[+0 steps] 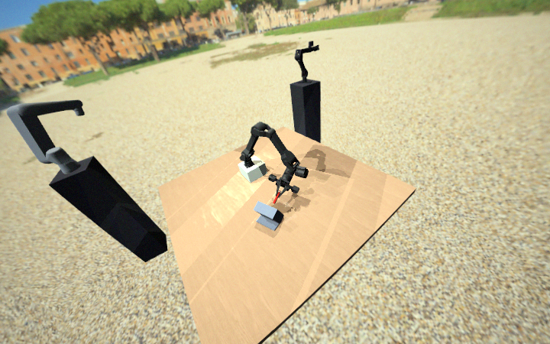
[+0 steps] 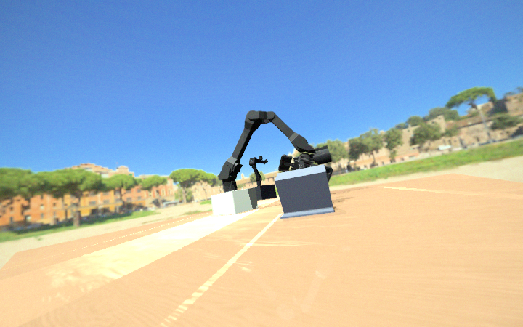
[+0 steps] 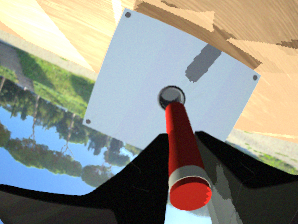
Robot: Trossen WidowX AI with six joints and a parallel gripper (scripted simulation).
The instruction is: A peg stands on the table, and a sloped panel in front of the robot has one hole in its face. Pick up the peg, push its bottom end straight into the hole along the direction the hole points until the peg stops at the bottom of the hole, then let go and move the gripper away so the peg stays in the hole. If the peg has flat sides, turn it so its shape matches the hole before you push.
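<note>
Gripper carrying the peg; insertion and release remaining.
In the wrist view, the gripper is closing narrowly around the red peg, its near end sticking out past the fingers. Farther off, the peg's bottom end is overlapping the edge of the round hole in the sloped panel; whether it is entering, I cannot tell. Seating, letting go and backing away are apparently still waiting.

A red peg tilts toward 1 hole in the sloped panel.
</note>
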